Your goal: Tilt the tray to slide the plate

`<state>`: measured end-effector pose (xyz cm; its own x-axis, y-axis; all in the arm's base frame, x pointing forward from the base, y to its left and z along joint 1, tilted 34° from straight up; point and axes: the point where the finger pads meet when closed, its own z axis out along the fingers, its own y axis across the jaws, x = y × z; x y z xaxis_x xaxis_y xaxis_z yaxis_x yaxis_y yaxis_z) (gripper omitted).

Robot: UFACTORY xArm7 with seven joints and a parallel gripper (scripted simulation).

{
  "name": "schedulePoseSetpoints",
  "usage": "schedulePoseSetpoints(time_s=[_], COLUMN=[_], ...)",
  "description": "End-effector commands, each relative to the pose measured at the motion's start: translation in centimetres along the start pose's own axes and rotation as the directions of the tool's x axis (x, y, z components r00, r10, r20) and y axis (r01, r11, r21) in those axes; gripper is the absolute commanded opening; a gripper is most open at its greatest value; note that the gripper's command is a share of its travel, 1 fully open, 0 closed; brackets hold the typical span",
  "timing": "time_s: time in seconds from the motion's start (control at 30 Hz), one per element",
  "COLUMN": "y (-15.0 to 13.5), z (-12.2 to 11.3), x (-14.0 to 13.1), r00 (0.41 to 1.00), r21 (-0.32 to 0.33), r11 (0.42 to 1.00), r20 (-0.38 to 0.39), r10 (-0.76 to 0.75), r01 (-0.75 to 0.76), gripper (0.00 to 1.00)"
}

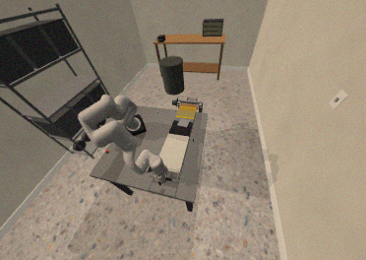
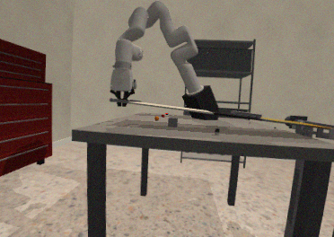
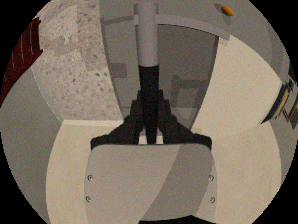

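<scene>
A long cream tray (image 1: 174,152) lies along the right side of the grey table, with its far end at a hinge block (image 1: 187,102). My gripper (image 1: 161,177) is shut on the tray's near-end handle (image 3: 152,137). It holds that end raised, so the tray slopes down toward the hinge, as the side view (image 2: 202,110) shows. A yellow tinted band (image 1: 187,112) crosses the bed near the far end. The dark steel plate (image 1: 180,128) lies flat on the bed just short of the band, on the gripper's side. I cannot make out the solid lines.
A small grey block (image 2: 172,122) stands on the table under the raised tray, with an orange ball (image 2: 156,118) and red markers beside it. The arm's base (image 1: 134,124) is at the table's left. Beyond the table are a dark bin (image 1: 171,75), a wooden shelf and a metal rack.
</scene>
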<state>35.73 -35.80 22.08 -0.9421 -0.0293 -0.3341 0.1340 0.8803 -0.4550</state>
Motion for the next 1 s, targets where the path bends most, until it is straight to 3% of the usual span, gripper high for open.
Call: schedulePoseSetpoints(time_s=[0.0,0.3,0.47,0.5,0.57,0.67,0.97], y=[-0.1,-0.1,0.8,0.9,0.6,0.0,-0.1], z=[0.1,0.1,-7.5,-8.1,-6.2,-1.0,0.2], x=[-0.1,-0.1,-0.1,-0.1,-0.1,-0.1,-0.1], r00=[1.0,1.0,1.0,1.0,1.0,1.0,1.0], r21=[0.0,0.0,0.0,0.0,0.0,0.0,0.0], r11=[1.0,1.0,1.0,1.0,1.0,1.0,1.0], r20=[0.003,0.003,0.003,0.003,0.003,0.003,0.003], r10=[0.0,0.0,0.0,0.0,0.0,0.0,0.0], r01=[0.0,0.0,0.0,0.0,0.0,0.0,0.0], gripper=[0.0,0.0,0.0,0.0,0.0,0.0,0.0])
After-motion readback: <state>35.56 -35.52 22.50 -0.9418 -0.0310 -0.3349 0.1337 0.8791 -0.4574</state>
